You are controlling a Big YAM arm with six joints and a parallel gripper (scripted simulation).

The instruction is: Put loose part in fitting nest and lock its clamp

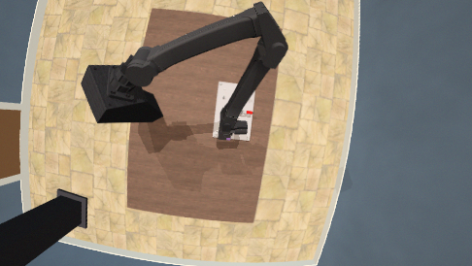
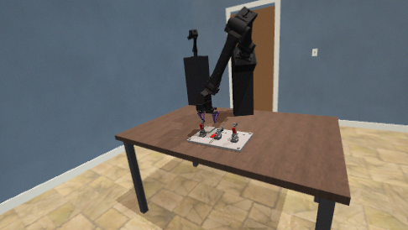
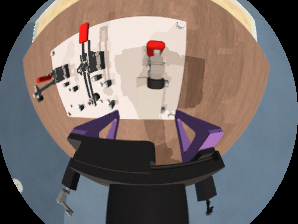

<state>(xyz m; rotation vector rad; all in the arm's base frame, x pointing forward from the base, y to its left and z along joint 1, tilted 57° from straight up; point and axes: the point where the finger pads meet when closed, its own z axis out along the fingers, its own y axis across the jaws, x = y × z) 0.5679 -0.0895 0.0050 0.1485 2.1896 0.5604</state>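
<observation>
The white fixture plate [image 1: 240,116] lies on the wooden table and carries three toggle clamps with red handles. It also shows in the side view [image 2: 220,139] and in the wrist view [image 3: 120,70]. My gripper [image 3: 147,113] [image 2: 207,114] is open and empty, with its purple fingers hovering a little above the plate's near end. Straight ahead of the fingers stands the end clamp [image 3: 154,63], with its red handle [image 3: 154,47] at the far side. A pale grey flat part [image 3: 143,92] seems to lie in the nest under it. Whether its bar rests flat on the part I cannot tell.
The two other clamps [image 3: 84,63] [image 3: 43,84] stand to the left on the plate; one red handle [image 2: 213,135] lies low. The arm's black base [image 1: 118,94] and a black column [image 2: 243,80] stand at the table's far side.
</observation>
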